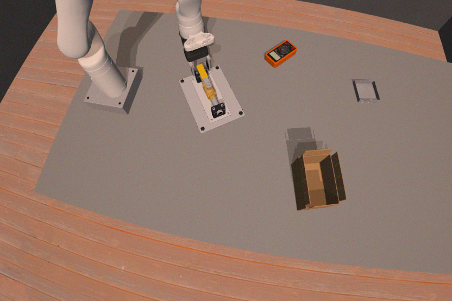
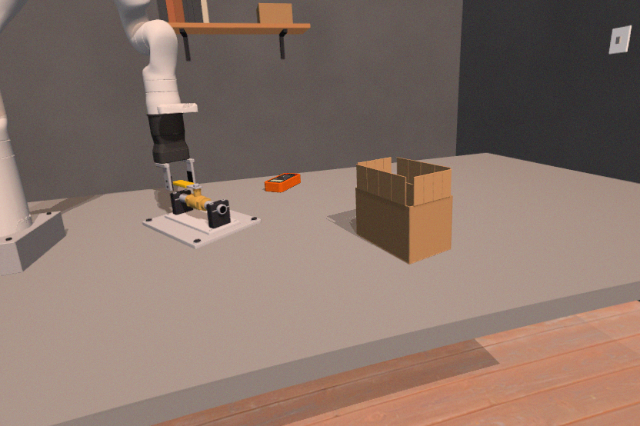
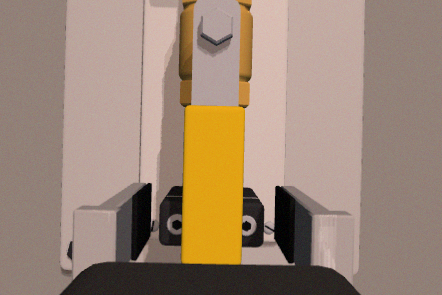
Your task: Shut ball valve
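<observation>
Top view. The grey surface (image 1: 150, 173) carries a white mounting plate (image 1: 230, 97) just beside the arm's base (image 1: 107, 95). The ball valve (image 1: 208, 89) lies along the plate between two black clamp blocks, its brass body at the middle and its yellow handle (image 1: 201, 71) running in line with the pipe toward the arm. The pincer (image 1: 200, 65) points down over the handle's free end. An orange multimeter (image 1: 280, 52) lies well apart toward the far edge; a small shallow tray (image 1: 365, 89) and an open cardboard box (image 1: 318, 180) lie farther off still.

Exterior view. The pincer (image 2: 179, 176) hangs upright from the black wrist housing, its two pale fingers (image 2: 167, 175) reaching down to either side of the yellow handle (image 2: 182, 184). The ball valve (image 2: 198, 202) sits on the plate (image 2: 235, 223), one black clamp block facing the camera. The multimeter (image 2: 282, 181) lies behind it, and the cardboard box (image 2: 404, 212) stands with flaps raised. On the wall, a shelf (image 2: 240, 27) bears books and a small box.

Wrist view. The yellow handle (image 3: 213, 183) runs up the middle of the frame to a grey lever plate fixed by a hex bolt (image 3: 216, 30) on the brass valve body (image 3: 187, 63). The pincer (image 3: 213, 220) is spread fully apart and grips nothing: its dark pads (image 3: 141, 218) stand to the left and right of the handle, each with a visible gap. A black clamp block (image 3: 170, 223) lies beneath the handle's end.
</observation>
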{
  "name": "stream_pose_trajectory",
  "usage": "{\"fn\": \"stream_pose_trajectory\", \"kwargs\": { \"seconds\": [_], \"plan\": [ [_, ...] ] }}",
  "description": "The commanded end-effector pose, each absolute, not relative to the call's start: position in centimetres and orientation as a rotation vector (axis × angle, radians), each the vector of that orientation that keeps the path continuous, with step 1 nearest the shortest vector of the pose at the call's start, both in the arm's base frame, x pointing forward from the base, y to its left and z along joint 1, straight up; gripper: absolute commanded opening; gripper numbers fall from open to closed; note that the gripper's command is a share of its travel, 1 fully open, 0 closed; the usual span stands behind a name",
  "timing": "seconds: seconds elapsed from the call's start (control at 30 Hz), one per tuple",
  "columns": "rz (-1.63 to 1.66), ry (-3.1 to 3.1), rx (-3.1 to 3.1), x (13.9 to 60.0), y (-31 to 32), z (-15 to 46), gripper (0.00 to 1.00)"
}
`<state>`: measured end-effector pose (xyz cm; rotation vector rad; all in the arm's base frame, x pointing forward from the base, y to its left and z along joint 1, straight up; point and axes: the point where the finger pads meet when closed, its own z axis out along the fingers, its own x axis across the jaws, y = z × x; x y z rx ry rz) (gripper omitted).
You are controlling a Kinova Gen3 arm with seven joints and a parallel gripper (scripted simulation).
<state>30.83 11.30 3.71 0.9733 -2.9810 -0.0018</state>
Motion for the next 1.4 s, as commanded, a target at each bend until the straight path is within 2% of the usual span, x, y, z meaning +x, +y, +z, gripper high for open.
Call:
{"fn": "stream_pose_trajectory", "kwargs": {
  "seconds": [0.0, 0.83, 0.87, 1.37],
  "plan": [
    [-0.003, -2.985, 0.973, 30.89, 11.35, 3.65, 1.0],
    [-0.003, -2.985, 0.973, 30.89, 11.35, 3.65, 1.0],
    [-0.003, -2.985, 0.973, 30.89, 11.35, 3.65, 0.0],
    [-0.001, -2.983, 0.973, 30.84, 11.3, 3.65, 0.0]
  ]
}}
